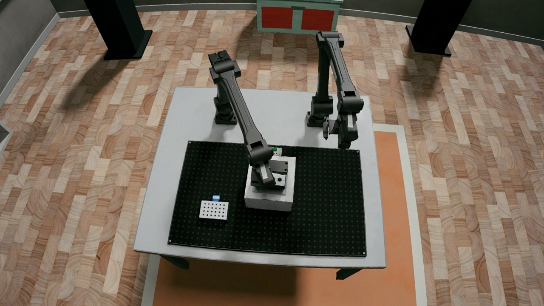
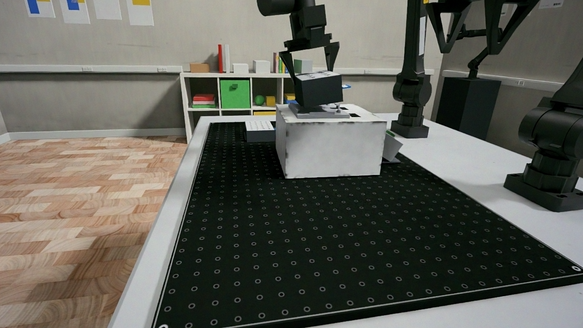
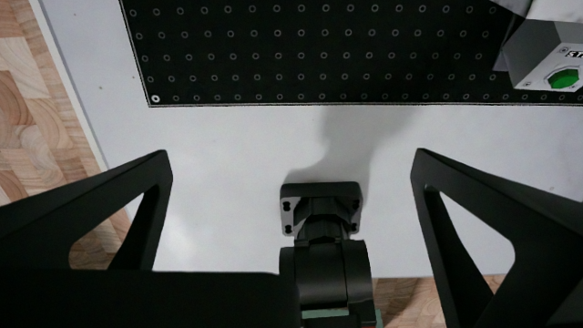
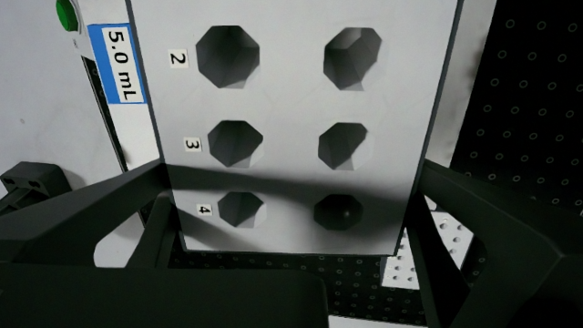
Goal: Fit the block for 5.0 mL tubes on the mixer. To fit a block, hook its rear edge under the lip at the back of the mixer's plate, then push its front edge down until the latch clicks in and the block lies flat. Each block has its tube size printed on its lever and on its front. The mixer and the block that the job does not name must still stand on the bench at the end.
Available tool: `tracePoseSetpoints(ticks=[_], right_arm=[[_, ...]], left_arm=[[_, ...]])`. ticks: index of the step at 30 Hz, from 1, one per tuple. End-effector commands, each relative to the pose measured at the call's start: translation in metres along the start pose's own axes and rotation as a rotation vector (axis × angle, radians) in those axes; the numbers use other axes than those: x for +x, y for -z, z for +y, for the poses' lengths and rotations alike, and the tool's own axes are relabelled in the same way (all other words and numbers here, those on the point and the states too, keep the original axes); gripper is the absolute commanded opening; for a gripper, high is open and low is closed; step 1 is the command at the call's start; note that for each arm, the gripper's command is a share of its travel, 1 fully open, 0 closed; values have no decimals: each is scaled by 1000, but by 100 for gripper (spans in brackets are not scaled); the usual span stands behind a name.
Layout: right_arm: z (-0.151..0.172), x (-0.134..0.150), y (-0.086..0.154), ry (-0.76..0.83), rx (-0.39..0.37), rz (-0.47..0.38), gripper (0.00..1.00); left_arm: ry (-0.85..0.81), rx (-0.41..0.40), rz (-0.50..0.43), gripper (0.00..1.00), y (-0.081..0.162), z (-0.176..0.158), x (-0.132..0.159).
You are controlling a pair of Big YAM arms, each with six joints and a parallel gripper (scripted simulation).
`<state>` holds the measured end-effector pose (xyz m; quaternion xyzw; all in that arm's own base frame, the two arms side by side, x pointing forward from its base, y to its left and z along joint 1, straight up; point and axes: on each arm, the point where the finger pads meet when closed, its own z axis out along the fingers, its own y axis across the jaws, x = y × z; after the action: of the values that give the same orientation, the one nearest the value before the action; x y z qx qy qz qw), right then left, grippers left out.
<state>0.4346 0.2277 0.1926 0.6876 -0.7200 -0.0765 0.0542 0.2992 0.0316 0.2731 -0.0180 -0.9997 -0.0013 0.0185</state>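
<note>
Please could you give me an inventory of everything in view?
5.0 mL block: one, white-topped, tilted above the mixer
mixer: one, whitish, on the mat
other block: one, white-topped, on the mat
button: one, green, beside the mixer
mat: one, black, on the table
table: one, whitish, partly over the rug
rug: one, orange, on the floor
shelf: one, white, by the wall, holding assorted items
cabinet: one, green and red, by the wall
pillars: two, black, on the floor
posters: at least four, mostly white, on the wall
right gripper: one, black, gripping the 5.0 mL block
left gripper: one, black, open, above the table
</note>
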Motion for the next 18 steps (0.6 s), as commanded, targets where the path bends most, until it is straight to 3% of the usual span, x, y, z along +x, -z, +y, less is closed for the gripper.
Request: tracePoseSetpoints(ticks=[1, 18], right_arm=[[-15, -10, 53, 1, 109, -65, 0], [-17, -10, 42, 0, 102, -61, 0]], left_arm=[[0, 3, -3, 100, 4, -2, 3], [0, -3, -48, 100, 21, -1, -6]])
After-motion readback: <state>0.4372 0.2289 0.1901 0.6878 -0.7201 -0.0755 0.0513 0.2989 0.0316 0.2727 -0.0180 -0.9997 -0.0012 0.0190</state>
